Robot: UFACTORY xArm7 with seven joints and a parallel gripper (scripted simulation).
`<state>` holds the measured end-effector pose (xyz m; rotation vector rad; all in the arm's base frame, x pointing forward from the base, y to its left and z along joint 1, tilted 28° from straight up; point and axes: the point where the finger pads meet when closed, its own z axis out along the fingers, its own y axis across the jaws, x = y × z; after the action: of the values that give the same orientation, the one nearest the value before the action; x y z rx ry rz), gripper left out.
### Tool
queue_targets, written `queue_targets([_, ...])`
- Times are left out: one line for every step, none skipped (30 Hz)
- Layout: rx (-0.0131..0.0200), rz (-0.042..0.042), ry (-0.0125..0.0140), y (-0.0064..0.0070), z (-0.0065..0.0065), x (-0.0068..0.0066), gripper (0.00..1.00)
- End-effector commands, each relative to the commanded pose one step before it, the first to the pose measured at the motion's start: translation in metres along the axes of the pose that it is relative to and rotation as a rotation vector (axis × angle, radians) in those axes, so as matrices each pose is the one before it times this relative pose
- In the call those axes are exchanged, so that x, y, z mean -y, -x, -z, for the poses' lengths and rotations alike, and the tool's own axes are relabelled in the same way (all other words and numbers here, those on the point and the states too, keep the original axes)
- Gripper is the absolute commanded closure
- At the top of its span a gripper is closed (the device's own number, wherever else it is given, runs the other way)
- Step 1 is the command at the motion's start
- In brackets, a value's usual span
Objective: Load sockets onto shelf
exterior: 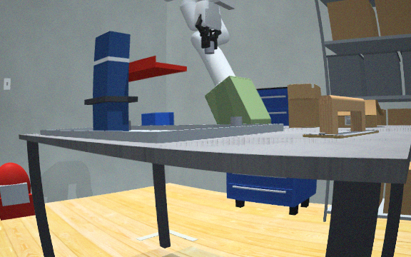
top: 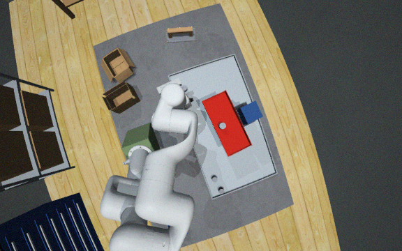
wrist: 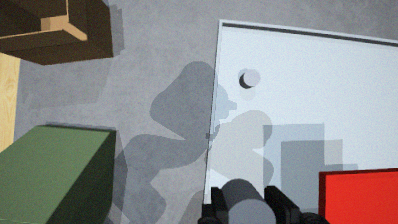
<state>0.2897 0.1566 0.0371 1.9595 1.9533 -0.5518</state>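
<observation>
The red shelf [top: 226, 123] sits on the blue post [exterior: 110, 82], about level with the white band [exterior: 111, 60]. One grey socket [top: 222, 125] lies on the shelf, inside the rim. My gripper [exterior: 208, 42] is high above the table, beside the shelf's free end, and is shut on a grey socket [wrist: 245, 200]. In the wrist view the gripper [wrist: 247, 205] hangs over the pale tray's edge, left of the shelf [wrist: 359, 196]. One socket [wrist: 249, 78] stands on the tray ahead. Two more sockets [top: 214, 178] [top: 220, 189] stand at the tray's near end. In the top view my arm hides the gripper.
A green box [wrist: 52, 172] stands by the arm's base. Open cardboard boxes [top: 117, 64] [top: 121, 97] lie on the grey mat left of the tray. A black collar [exterior: 110, 101] rings the post lower down. A small wooden stand [exterior: 341, 114] sits on the table's far side.
</observation>
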Motion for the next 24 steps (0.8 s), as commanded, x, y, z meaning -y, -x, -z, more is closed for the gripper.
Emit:
queue_targets([-0.00996, 0.0064, 0.00817, 0.04425, 0.00408, -0.01064, 1.0])
queue_targets([0.0, 0.0, 0.0, 0.0, 0.0, 0.0, 1.0])
queue_targets([-0.00122, 0.00041, -0.00248, 0.01837, -0.00148, -0.00128, 1.0])
queue_targets([-0.00084, 0.00031, -0.00146, 0.00875, -0.00087, -0.0002, 1.0])
queue_targets([-0.00017, 0.00006, -0.00028, 0.00154, -0.00016, -0.00001, 1.0])
queue_targets([0.0, 0.0, 0.0, 0.0, 0.0, 0.0, 1.0])
queue_targets([0.0, 0.0, 0.0, 0.0, 0.0, 0.0, 1.0])
queue_targets([0.0, 0.0, 0.0, 0.0, 0.0, 0.0, 1.0])
queue_targets([0.0, 0.0, 0.0, 0.0, 0.0, 0.0, 1.0])
queue_targets([0.0, 0.0, 0.0, 0.0, 0.0, 0.0, 1.0])
queue_targets([0.0, 0.0, 0.0, 0.0, 0.0, 0.0, 1.0])
queue_targets([0.0, 0.0, 0.0, 0.0, 0.0, 0.0, 1.0])
queue_targets([0.0, 0.0, 0.0, 0.0, 0.0, 0.0, 1.0])
queue_targets([-0.00001, -0.00012, -0.00001, -0.00001, -0.00001, 0.0, 1.0])
queue_targets([-0.00002, -0.00085, -0.00002, -0.00001, 0.0, -0.00004, 1.0])
queue_targets([-0.00005, -0.00223, -0.00005, -0.00002, 0.00001, -0.00009, 1.0])
queue_targets([-0.00009, -0.00419, -0.0001, -0.00003, 0.00002, -0.00018, 1.0])
queue_targets([0.0, 0.0, 0.0, 0.0, 0.0, 0.0, 1.0])
queue_targets([0.0, 0.0, 0.0, 0.0, 0.0, 0.0, 1.0])
queue_targets([-0.00014, -0.00668, -0.00015, -0.00005, 0.00003, -0.00028, 1.0])
queue_targets([-0.0002, -0.00962, -0.00022, -0.00007, 0.00005, -0.0004, 1.0])
queue_targets([-0.00026, -0.01296, -0.0003, -0.0001, 0.00006, -0.00054, 1.0])
queue_targets([-0.00033, -0.01663, -0.00039, -0.00014, 0.00008, -0.00069, 1.0])
queue_targets([-0.00039, -0.02058, -0.00048, -0.00018, 0.00009, -0.00086, 1.0])
